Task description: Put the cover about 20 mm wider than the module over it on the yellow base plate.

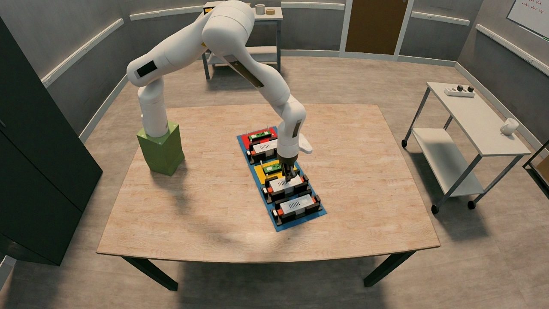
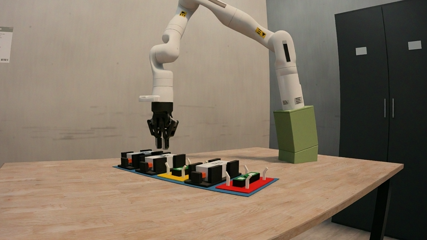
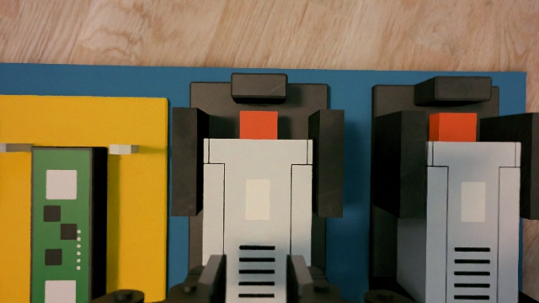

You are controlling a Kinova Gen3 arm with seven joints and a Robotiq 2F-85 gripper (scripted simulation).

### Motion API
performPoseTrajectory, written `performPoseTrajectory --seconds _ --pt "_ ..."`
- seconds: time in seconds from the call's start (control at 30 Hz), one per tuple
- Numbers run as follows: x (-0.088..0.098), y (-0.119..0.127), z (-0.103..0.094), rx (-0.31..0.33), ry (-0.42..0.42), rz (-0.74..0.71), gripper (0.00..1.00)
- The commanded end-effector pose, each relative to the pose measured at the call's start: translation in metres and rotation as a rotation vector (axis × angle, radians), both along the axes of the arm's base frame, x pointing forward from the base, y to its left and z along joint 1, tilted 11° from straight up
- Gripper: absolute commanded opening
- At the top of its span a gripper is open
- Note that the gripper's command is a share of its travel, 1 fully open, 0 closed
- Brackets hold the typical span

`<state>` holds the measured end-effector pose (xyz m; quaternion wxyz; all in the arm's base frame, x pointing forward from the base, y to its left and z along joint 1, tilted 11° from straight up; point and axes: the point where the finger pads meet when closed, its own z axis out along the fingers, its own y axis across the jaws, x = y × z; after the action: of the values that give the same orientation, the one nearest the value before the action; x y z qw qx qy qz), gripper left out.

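My gripper (image 1: 288, 178) (image 2: 162, 148) (image 3: 256, 277) is empty above the middle cover (image 1: 277, 185) (image 2: 169, 156) (image 3: 257, 156). Its fingers stand partly closed, with a gap between them narrower than that cover. This light grey cover sits in a black holder beside the yellow plate (image 1: 260, 174) (image 2: 168, 176) (image 3: 139, 231). The green-topped module (image 1: 272, 168) (image 2: 179, 170) (image 3: 84, 189) on the yellow plate is uncovered. The end cover (image 1: 305, 199) (image 2: 140, 153) (image 3: 473, 160) and the cover between the coloured plates (image 1: 264, 146) (image 2: 215, 167) sit in their holders.
A red plate (image 1: 245, 142) (image 2: 239, 188) bears another uncovered green-topped module (image 1: 259, 135) (image 2: 250, 176) among white posts. Similar posts stand by the yellow plate's module. The holders' black walls flank the covers closely. Everything stands on one blue base on the wooden table.
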<state>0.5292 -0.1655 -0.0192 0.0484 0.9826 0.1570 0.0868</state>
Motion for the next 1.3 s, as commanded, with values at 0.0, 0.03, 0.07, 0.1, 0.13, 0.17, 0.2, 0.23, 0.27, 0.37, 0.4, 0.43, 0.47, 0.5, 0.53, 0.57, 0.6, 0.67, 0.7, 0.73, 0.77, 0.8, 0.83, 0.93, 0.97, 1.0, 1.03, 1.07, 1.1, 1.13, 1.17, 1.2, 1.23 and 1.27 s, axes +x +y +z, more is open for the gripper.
performPoseTrajectory --seconds 0.0,0.03,0.07,0.1,0.13,0.17,0.2,0.23,0.27,0.37,0.4,0.43,0.47,0.5,0.53,0.57,0.6,0.67,0.7,0.73,0.77,0.8,0.83,0.93,0.97,1.0,1.03,1.07,1.1,1.13,1.17,1.2,1.23,1.27 --pt "0.0006 -0.0002 0.0010 -0.001 -0.002 0.000 0.00" --pt "0.0006 -0.0002 0.0010 -0.001 -0.002 0.000 0.00" --pt "0.0006 -0.0002 0.0010 -0.001 -0.002 0.000 0.00" --pt "0.0006 -0.0002 0.0010 -0.001 -0.002 0.000 0.00" --pt "0.0006 -0.0002 0.0010 -0.001 -0.002 0.000 0.00" --pt "0.0006 -0.0002 0.0010 -0.001 -0.002 0.000 0.00" --pt "0.0006 -0.0002 0.0010 -0.001 -0.002 0.000 0.00" --pt "0.0006 -0.0002 0.0010 -0.001 -0.002 0.000 0.00" --pt "0.0006 -0.0002 0.0010 -0.001 -0.002 0.000 0.00" --pt "0.0006 -0.0002 0.0010 -0.001 -0.002 0.000 0.00" --pt "0.0006 -0.0002 0.0010 -0.001 -0.002 0.000 0.00" --pt "0.0006 -0.0002 0.0010 -0.001 -0.002 0.000 0.00" --pt "0.0006 -0.0002 0.0010 -0.001 -0.002 0.000 0.00" --pt "0.0006 -0.0002 0.0010 -0.001 -0.002 0.000 0.00" --pt "0.0006 -0.0002 0.0010 -0.001 -0.002 0.000 0.00" --pt "0.0006 -0.0002 0.0010 -0.001 -0.002 0.000 0.00" --pt "0.0006 -0.0002 0.0010 -0.001 -0.002 0.000 0.00" --pt "0.0006 -0.0002 0.0010 -0.001 -0.002 0.000 0.00" --pt "0.0006 -0.0002 0.0010 -0.001 -0.002 0.000 0.00" --pt "0.0006 -0.0002 0.0010 -0.001 -0.002 0.000 0.00" --pt "0.0006 -0.0002 0.0010 -0.001 -0.002 0.000 0.00" --pt "0.0006 -0.0002 0.0010 -0.001 -0.002 0.000 0.00" --pt "0.0006 -0.0002 0.0010 -0.001 -0.002 0.000 0.00" --pt "0.0006 -0.0002 0.0010 -0.001 -0.002 0.000 1.00" --pt "0.0006 -0.0002 0.0010 -0.001 -0.002 0.000 1.00" --pt "0.0006 -0.0002 0.0010 -0.001 -0.002 0.000 1.00" --pt "0.0006 -0.0002 0.0010 -0.001 -0.002 0.000 1.00" --pt "0.0006 -0.0002 0.0010 -0.001 -0.002 0.000 1.00" --pt "0.0006 -0.0002 0.0010 -0.001 -0.002 0.000 1.00" --pt "0.0006 -0.0002 0.0010 -0.001 -0.002 0.000 1.00" --pt "0.0006 -0.0002 0.0010 -0.001 -0.002 0.000 1.00" --pt "0.0006 -0.0002 0.0010 -0.001 -0.002 0.000 1.00" --pt "0.0006 -0.0002 0.0010 -0.001 -0.002 0.000 1.00" --pt "0.0006 -0.0002 0.0010 -0.001 -0.002 0.000 1.00"
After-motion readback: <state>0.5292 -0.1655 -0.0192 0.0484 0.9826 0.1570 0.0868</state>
